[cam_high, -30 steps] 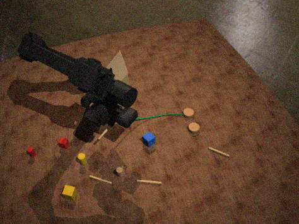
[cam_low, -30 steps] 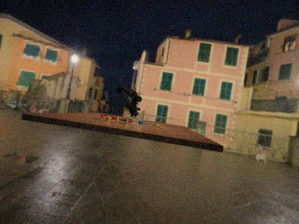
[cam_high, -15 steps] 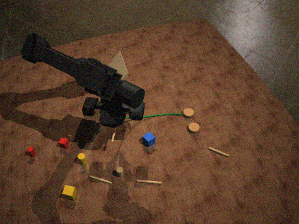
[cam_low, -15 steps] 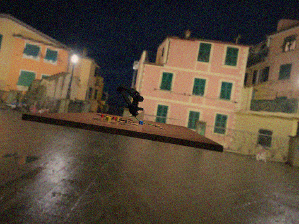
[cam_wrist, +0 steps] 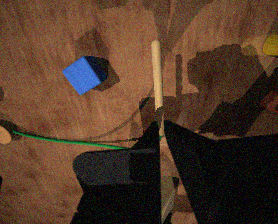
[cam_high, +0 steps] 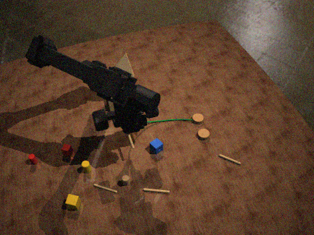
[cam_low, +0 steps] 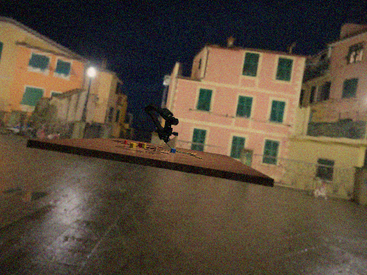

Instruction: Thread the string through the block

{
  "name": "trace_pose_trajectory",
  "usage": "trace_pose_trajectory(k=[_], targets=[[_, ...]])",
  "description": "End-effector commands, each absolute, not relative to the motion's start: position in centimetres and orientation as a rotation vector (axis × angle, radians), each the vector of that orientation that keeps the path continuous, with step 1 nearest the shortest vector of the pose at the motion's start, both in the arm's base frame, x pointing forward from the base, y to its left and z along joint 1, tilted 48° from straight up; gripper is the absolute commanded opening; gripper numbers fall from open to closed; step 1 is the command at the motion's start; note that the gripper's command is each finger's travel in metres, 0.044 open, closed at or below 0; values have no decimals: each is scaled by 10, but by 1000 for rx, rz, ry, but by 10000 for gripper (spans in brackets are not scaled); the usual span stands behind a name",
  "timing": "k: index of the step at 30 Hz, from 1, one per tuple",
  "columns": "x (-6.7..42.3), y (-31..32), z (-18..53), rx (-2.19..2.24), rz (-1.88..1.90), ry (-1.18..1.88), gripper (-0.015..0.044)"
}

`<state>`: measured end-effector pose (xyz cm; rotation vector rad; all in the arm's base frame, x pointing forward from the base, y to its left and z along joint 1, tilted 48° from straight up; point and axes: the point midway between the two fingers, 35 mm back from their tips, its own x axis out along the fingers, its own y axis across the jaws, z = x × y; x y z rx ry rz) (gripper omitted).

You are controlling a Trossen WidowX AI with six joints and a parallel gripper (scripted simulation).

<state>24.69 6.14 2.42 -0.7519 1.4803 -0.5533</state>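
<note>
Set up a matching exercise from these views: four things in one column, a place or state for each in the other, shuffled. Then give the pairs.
1. stick
2. blue cube
3. string
4. yellow cube

A. runs green from the gripper to a round button
B. clamped in the shut gripper
C. lies nearest the table's near edge
D. sits just right of the held stick's tip

Pairs: 1-B, 2-D, 3-A, 4-C

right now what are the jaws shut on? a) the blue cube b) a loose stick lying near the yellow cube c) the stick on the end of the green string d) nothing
c: the wrist view shows the stick sticking out from between the closed jaws of the gripper, with the green string running off from its clamped end.
</note>
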Motion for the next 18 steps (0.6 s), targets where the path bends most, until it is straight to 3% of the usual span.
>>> trace_pose_trajectory(k=[1, 18], targets=[[249, 66, 22, -819, -488, 1519, 0], [253, 83, 10, -1186, -119, 1694, 0]])
